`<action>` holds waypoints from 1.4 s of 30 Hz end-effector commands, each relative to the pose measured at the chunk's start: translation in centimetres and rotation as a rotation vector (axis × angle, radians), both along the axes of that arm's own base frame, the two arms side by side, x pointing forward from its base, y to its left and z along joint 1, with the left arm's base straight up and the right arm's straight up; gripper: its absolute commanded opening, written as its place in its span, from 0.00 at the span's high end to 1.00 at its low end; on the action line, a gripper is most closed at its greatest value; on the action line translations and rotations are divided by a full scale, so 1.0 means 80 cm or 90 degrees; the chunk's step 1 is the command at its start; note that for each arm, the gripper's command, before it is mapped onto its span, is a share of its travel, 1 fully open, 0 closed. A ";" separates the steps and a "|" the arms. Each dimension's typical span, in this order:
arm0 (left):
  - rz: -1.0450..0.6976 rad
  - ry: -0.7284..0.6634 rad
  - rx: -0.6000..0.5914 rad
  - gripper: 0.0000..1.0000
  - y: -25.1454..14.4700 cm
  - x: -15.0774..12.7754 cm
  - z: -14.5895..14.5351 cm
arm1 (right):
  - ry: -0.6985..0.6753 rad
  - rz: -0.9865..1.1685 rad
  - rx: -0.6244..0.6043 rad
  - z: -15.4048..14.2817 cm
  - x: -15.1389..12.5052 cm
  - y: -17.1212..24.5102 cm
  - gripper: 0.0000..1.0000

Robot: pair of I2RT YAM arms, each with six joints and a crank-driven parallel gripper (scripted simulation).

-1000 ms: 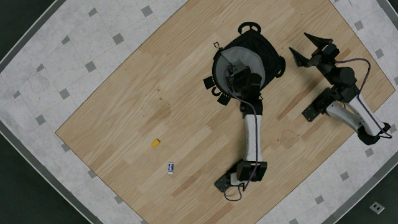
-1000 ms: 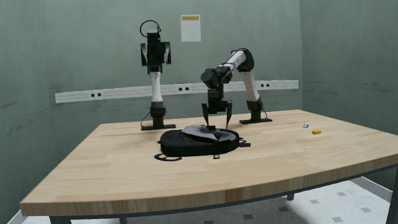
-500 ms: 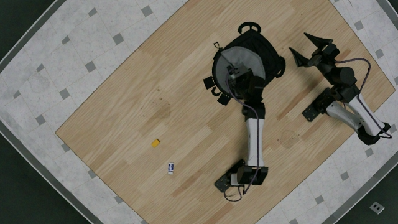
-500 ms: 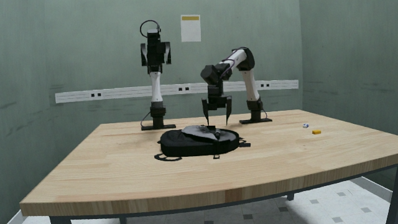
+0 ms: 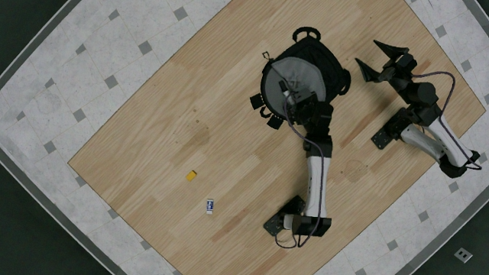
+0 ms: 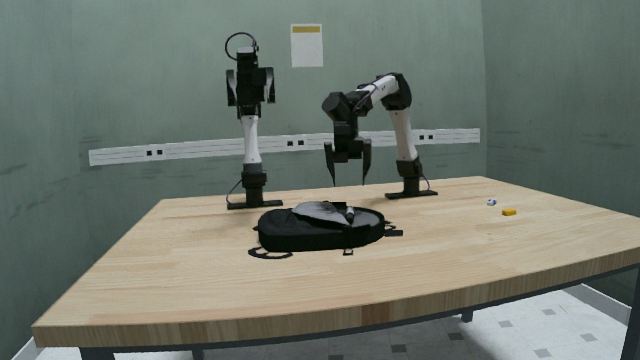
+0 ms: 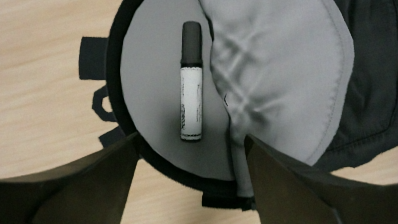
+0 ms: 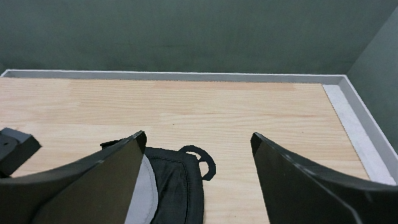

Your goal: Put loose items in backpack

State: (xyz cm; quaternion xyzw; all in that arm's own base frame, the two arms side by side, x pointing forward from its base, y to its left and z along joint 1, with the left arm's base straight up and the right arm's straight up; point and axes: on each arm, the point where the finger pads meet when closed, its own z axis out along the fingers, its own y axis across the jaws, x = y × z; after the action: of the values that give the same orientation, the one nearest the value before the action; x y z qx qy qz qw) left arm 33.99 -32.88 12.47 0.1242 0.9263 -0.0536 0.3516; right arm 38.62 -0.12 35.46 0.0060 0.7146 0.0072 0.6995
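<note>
You've got the left gripper [image 5: 299, 101] [image 6: 349, 184] [image 7: 193, 136] hanging over the backpack [image 5: 322, 59] [image 6: 300, 240] [image 7: 114, 75] [image 8: 175, 185], pointing down, its fingers spread wide and holding nothing. And there's your marker [image 5: 286, 92] [image 6: 350, 214] [image 7: 191, 95], below those fingertips and apart from them, lying on the grey lining inside the opening!

Look through the left wrist view: the marker runs lengthwise up the picture, dark cap at the far end, white barrel toward you. Its near end shows in the gap between the two tips, closer to the middle than to either finger. The loose grey flap [image 5: 306, 72] [image 6: 317, 211] [image 7: 285, 75] lies folded back right beside it, on the side of the right-hand finger in that picture, leaving the marker uncovered.

Over to your right gripper [image 5: 365, 50] [image 6: 250, 87] [image 8: 198, 133]: fingers wide open, nothing between them, up in the air well apart from the marker. From its own camera, you see part of the backpack beyond and below the left-hand finger.

Two loose items are out on the table [image 5: 153, 134] [image 6: 320, 280] [image 7: 45, 75] [image 8: 280, 110], folks: a yellow block [image 5: 191, 176] [image 6: 509, 212] and, near it, a small blue-and-white block [image 5: 209, 206] [image 6: 492, 202]. Both lie well apart from the backpack and from either gripper's fingers.
</note>
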 end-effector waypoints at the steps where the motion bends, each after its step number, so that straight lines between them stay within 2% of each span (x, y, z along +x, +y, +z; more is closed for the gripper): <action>1: 0.006 -0.015 -0.019 0.15 0.006 -0.014 0.039 | -0.009 0.001 -0.001 0.007 -0.001 0.000 0.10; 5: 0.006 -0.007 -0.008 0.15 0.013 -0.024 0.033 | -0.009 0.001 -0.001 0.007 -0.001 0.000 0.10; 10: 0.004 -0.007 -0.012 0.15 0.007 -0.017 0.031 | -0.009 0.001 -0.001 0.007 -0.001 0.000 0.10; 11: -0.009 -0.010 -0.016 0.45 0.025 -0.020 0.037 | -0.009 0.001 -0.001 0.007 -0.001 0.000 0.10; 24: -0.153 0.004 0.005 0.45 0.185 -0.053 0.054 | -0.009 0.001 -0.001 0.007 -0.001 0.000 0.10; 26: -0.153 0.004 0.005 0.45 0.185 -0.053 0.054 | -0.009 0.001 -0.001 0.007 -0.001 0.000 0.10; 31: -0.208 0.006 0.007 0.45 0.244 -0.064 0.064 | -0.009 0.001 -0.001 0.007 -0.001 0.000 0.10; 33: -0.230 -0.020 0.005 0.45 0.265 -0.059 0.087 | -0.009 0.001 -0.001 0.007 -0.001 0.000 0.10; 41: -0.318 0.000 0.013 0.45 0.362 -0.074 0.094 | -0.009 0.001 -0.001 0.007 -0.001 0.000 0.10; 42: -0.318 0.000 0.013 0.45 0.362 -0.074 0.094 | -0.009 0.001 -0.001 0.007 -0.001 0.000 0.10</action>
State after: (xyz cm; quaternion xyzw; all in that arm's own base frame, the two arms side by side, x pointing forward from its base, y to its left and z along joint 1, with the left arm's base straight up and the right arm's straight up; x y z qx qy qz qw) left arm 29.39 -3.95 18.98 0.2507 0.8987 -0.0774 0.3514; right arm 38.62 -0.12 35.46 0.0060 0.7146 0.0072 0.6995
